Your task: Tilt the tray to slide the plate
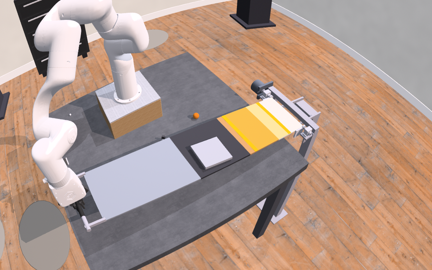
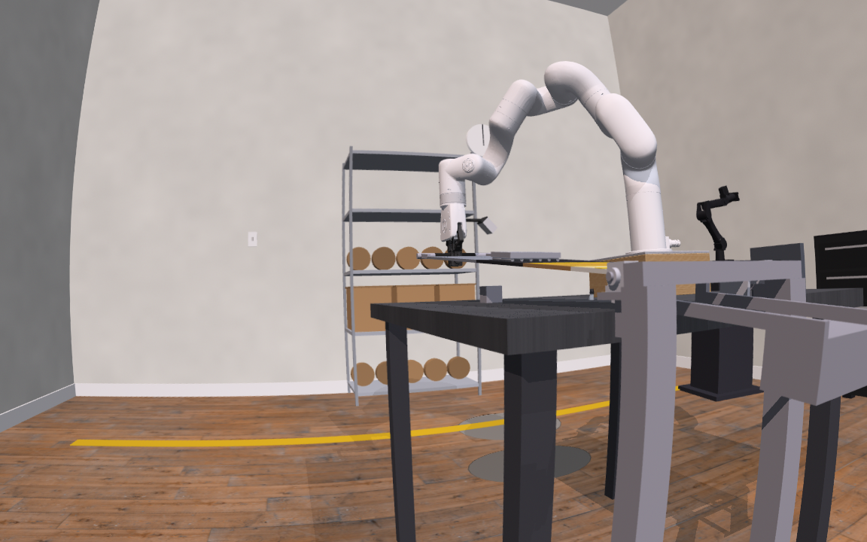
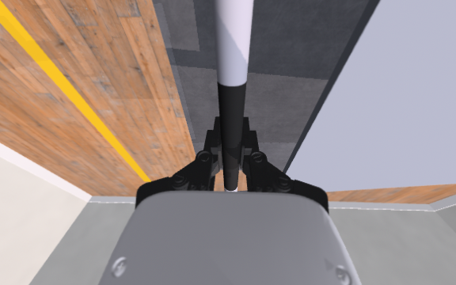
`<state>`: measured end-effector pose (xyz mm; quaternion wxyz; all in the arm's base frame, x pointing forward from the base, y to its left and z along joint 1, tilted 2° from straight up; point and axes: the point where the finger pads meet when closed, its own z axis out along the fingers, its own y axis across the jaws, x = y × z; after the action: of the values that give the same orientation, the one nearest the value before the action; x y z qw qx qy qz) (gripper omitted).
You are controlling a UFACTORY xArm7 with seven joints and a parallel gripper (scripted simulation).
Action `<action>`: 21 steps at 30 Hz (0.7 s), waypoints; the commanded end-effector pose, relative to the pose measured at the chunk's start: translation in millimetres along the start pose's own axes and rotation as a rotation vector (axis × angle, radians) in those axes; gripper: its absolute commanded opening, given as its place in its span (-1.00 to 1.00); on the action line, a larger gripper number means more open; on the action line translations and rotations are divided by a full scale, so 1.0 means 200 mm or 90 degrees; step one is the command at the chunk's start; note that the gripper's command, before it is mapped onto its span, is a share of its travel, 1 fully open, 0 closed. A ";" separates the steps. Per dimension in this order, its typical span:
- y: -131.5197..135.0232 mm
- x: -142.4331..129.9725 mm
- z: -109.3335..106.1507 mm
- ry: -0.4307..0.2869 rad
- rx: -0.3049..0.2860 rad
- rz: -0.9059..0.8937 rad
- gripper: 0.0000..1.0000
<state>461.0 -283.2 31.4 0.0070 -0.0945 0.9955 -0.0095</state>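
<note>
The long tray (image 1: 137, 177) (image 2: 491, 260) is hinged on a grey stand (image 1: 307, 133) (image 2: 632, 323) at the right. Its handle end at the left is raised a little, so the bed slopes down toward the hinge. The square steel plate (image 1: 211, 152) (image 2: 525, 255) lies flat on the bed's dark middle section, left of the nearer solid yellow line (image 1: 241, 135). The tinted band (image 1: 256, 125) runs between that line and the second solid line (image 1: 273, 117). My gripper (image 1: 78, 204) (image 2: 454, 251) (image 3: 231, 128) is shut on the tray's handle bar (image 1: 86, 222) (image 3: 232, 59).
A small grey rest block (image 2: 491, 293) stands on the dark table (image 1: 210, 201) (image 2: 491, 323) under the tray. An orange ball (image 1: 195, 115) lies on the table behind the tray. The arm's base block (image 1: 133, 114) stands at the back left. A motor (image 1: 259, 86) sits at the hinge.
</note>
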 end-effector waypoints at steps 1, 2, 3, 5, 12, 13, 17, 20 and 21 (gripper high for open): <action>-0.01 -0.01 0.00 -0.002 0.002 0.000 -1.00; 0.00 -0.01 -0.04 -0.002 0.002 0.000 -1.00; 0.00 -0.01 -0.10 -0.002 0.002 0.000 -1.00; 0.02 -0.01 -0.20 -0.002 0.002 0.000 -1.00; -0.01 -0.01 0.01 -0.002 0.002 0.000 -1.00; -0.01 -0.01 0.01 -0.002 0.002 0.000 -1.00; -0.01 -0.01 0.01 -0.002 0.002 0.000 -1.00; 0.00 -0.01 -0.10 -0.002 0.002 0.000 -1.00; 0.01 -0.01 -0.16 -0.002 0.002 0.000 -1.00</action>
<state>460.7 -283.3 31.0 0.0061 -0.0944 0.9955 -0.0089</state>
